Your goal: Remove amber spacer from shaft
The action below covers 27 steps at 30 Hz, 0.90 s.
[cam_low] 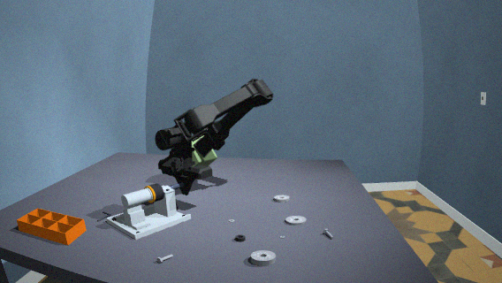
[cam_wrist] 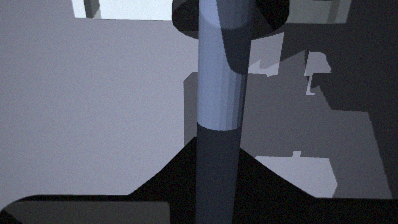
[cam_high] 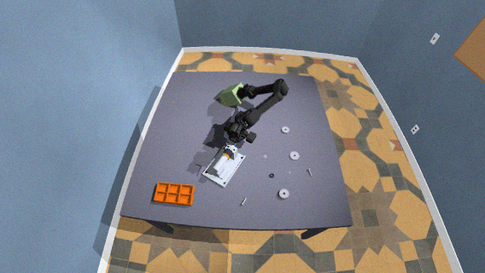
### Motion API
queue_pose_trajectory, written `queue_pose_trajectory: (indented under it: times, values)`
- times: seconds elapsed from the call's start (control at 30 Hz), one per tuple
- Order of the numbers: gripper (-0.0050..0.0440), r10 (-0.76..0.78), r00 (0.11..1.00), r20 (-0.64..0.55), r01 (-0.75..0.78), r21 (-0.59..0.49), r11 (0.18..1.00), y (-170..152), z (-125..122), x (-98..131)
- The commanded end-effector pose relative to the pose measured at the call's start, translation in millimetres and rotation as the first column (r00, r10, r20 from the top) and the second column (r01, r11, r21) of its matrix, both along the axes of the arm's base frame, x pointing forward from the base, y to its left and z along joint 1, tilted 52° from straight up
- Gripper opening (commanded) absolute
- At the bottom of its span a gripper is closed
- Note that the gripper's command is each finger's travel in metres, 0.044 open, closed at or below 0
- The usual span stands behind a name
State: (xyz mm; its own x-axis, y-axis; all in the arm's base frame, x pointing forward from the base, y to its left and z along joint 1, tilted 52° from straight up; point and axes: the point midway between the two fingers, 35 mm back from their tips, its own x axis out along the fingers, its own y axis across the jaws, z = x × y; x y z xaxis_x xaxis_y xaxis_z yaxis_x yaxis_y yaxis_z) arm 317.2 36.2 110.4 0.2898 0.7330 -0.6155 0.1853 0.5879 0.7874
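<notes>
Grey table [cam_low: 362, 248] under blue walls. Shaft [cam_wrist: 220, 85], blue-grey steel rod, sticks out of big housing block [cam_low: 168, 201] on white base plate [cam_low: 148, 227] near table's middle; amber spacer [cam_low: 151, 193] & pale spacers beside block. Gripper [cam_low: 183, 187] clenched on shaft's free end. Washers [cam_low: 295, 219], bolts, orange tray [cam_low: 50, 225] lie apart.
</notes>
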Motion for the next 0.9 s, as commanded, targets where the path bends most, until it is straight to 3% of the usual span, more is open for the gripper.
queue_pose_trajectory:
  times: [0.0,0.87]
  values:
    - [-0.0050,-0.006,1.000,0.024,0.006,-0.008,1.000,-1.1,7.4,0.0]
    - [-0.0050,-0.006,1.000,0.023,0.006,-0.007,1.000,-0.1,7.1,-2.8]
